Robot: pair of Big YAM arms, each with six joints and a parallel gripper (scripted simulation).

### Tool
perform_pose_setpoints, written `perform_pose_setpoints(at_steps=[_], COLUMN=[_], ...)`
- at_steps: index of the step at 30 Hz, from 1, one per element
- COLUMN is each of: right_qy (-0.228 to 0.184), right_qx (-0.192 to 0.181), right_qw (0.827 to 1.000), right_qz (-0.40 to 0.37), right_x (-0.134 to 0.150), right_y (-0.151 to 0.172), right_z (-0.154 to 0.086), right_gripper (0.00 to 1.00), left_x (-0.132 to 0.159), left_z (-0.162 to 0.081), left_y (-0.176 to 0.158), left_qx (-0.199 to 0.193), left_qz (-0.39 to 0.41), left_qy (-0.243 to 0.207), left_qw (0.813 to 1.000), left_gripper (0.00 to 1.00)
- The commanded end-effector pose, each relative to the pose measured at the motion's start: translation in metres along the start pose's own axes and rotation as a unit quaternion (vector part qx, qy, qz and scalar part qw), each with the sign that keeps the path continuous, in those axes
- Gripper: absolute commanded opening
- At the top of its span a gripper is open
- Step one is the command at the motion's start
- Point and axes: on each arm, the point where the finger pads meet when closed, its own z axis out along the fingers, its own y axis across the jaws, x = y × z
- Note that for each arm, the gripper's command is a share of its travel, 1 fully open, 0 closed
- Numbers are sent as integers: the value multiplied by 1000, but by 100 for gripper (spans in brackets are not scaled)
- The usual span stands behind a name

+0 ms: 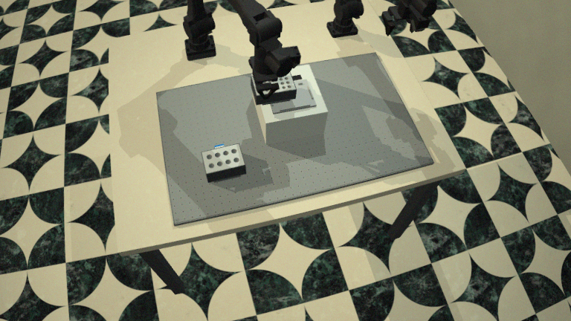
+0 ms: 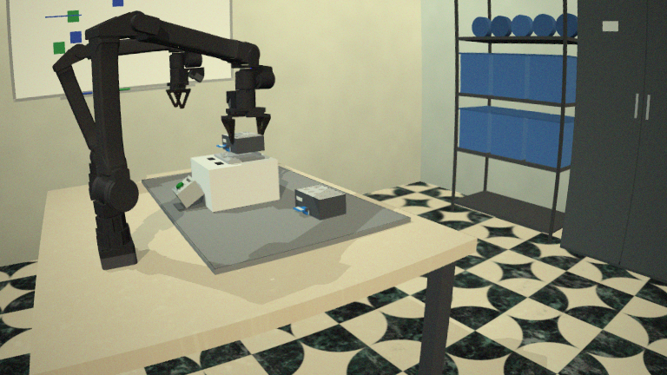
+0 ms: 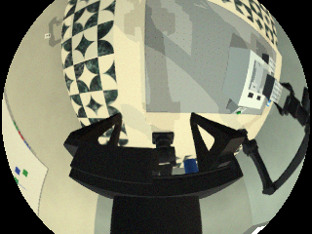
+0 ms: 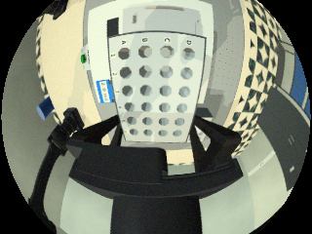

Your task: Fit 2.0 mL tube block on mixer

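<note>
The block with many small holes (image 1: 286,83) (image 2: 248,143) (image 4: 156,83) has a blue lever (image 4: 104,91) (image 2: 222,147) whose print looks like 2.0 mL. My right gripper (image 2: 247,138) (image 4: 155,116) is shut on this block across its width and holds it roughly level over the mixer's plate (image 1: 300,100). The block covers part of the plate; I cannot tell whether they touch. The mixer (image 1: 294,130) (image 2: 246,187) (image 3: 239,63) is a white box. My left gripper (image 1: 402,29) (image 2: 179,105) (image 3: 156,116) is open and empty, far from the mixer.
The other block (image 1: 223,162) (image 2: 321,204), with fewer, larger holes and a blue lever (image 2: 301,210), stands on the grey mat (image 1: 201,111) to one side of the mixer. A small sloped panel with a green button (image 2: 180,184) (image 4: 83,58) is attached beside the mixer.
</note>
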Motion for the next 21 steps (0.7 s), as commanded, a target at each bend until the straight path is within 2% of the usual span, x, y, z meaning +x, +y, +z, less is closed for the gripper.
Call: perform_pose_setpoints(at_steps=[1,3,12,21], right_qy=[-22,-22,-24,-27], right_qx=[57,56,53,56], right_qw=[998,998,998,998], right_qz=[23,19,8,17], right_x=[-10,-11,-50,-55], right_y=[-34,-31,-27,-29], right_z=[-50,-48,-51,-58], right_gripper=[0,0,0,0], left_x=[-17,-17,-11,-5], left_z=[-35,-34,-21,-9], left_y=[-1,-1,-2,-2], left_qx=[-6,-6,-4,-2], left_qz=[0,0,0,0], left_qy=[-52,-52,-35,-21], left_qw=[999,999,999,1000], left_gripper=[100,100,100,100])
